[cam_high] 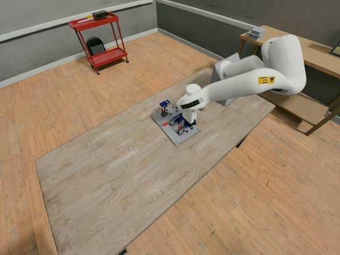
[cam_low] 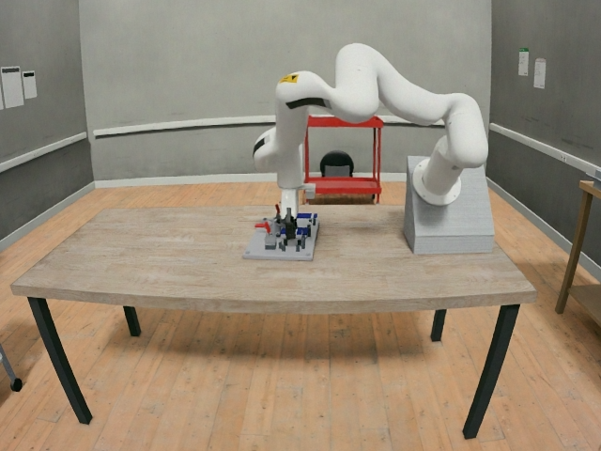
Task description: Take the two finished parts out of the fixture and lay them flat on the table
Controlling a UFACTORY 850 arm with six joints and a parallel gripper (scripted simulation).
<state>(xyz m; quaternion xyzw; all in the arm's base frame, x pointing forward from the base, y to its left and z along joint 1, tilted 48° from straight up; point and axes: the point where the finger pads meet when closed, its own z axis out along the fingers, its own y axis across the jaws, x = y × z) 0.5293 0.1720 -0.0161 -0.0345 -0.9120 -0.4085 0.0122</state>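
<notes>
The grey fixture plate [cam_high: 175, 125] lies on the table's middle and also shows in the exterior view [cam_low: 281, 242]. It carries small blue parts [cam_high: 179, 118] [cam_low: 305, 217] and clamps with red handles [cam_high: 165, 124] [cam_low: 262, 225]. One more blue part [cam_high: 164, 103] sits at the plate's far corner. My gripper [cam_high: 191, 124] [cam_low: 289, 225] points straight down into the fixture's right side. It is shut on a blue part [cam_high: 186, 125] there, low at fixture height. The parts are too small to tell which have a slot.
The arm's grey base block [cam_low: 449, 213] stands on the table's right end. A red cart [cam_high: 99, 38] stands by the far wall. A wooden bench [cam_high: 310, 54] stands beyond the table's right side.
</notes>
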